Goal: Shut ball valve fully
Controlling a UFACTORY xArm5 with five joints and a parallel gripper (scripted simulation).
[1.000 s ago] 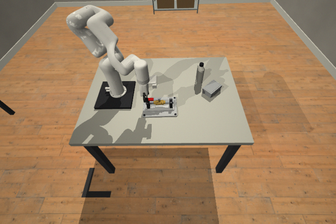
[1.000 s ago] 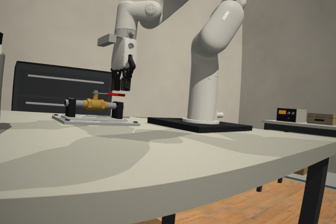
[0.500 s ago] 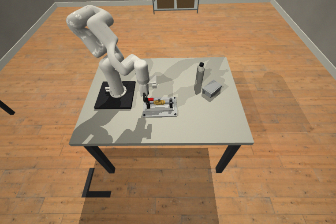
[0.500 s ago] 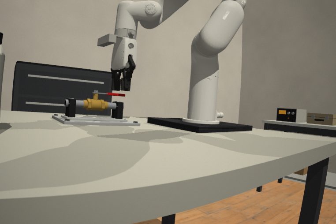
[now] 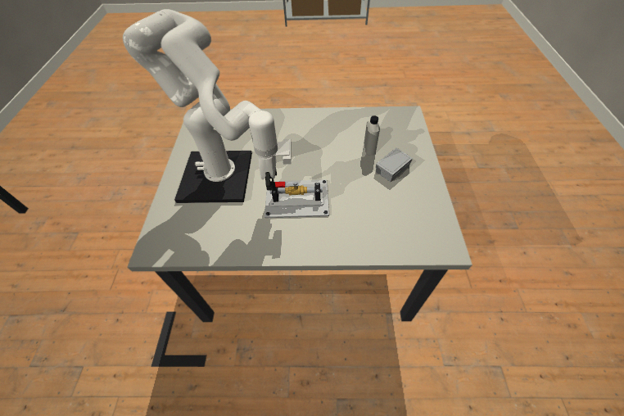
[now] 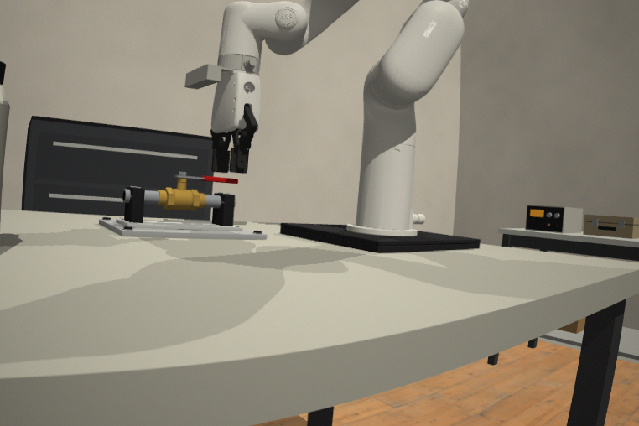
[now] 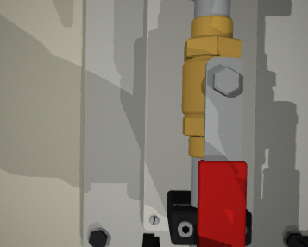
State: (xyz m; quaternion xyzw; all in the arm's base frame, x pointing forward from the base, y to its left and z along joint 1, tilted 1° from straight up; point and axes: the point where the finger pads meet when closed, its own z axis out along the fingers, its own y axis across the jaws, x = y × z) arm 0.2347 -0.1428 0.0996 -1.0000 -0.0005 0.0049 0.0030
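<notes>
Grey worktop (image 5: 352, 229) under us, valve (image 6: 180, 197) on its plate (image 6: 154, 229) near our base (image 6: 449, 244); red handle (image 6: 220, 179) along the pipe; our jaws apart, empty, just above it

Red handle (image 7: 222, 203) tip cut off at wrist view's bottom edge, end effector fingers seemingly out of frame there

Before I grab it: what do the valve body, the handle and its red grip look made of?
Valve body: probably brass, going by its golden-yellow colour and hexagonal ends. Handle: flat grey metal, matte, fixed by a hex bolt. Red grip: looks like a plastic or rubber sleeve, smooth and slightly glossy.
</notes>
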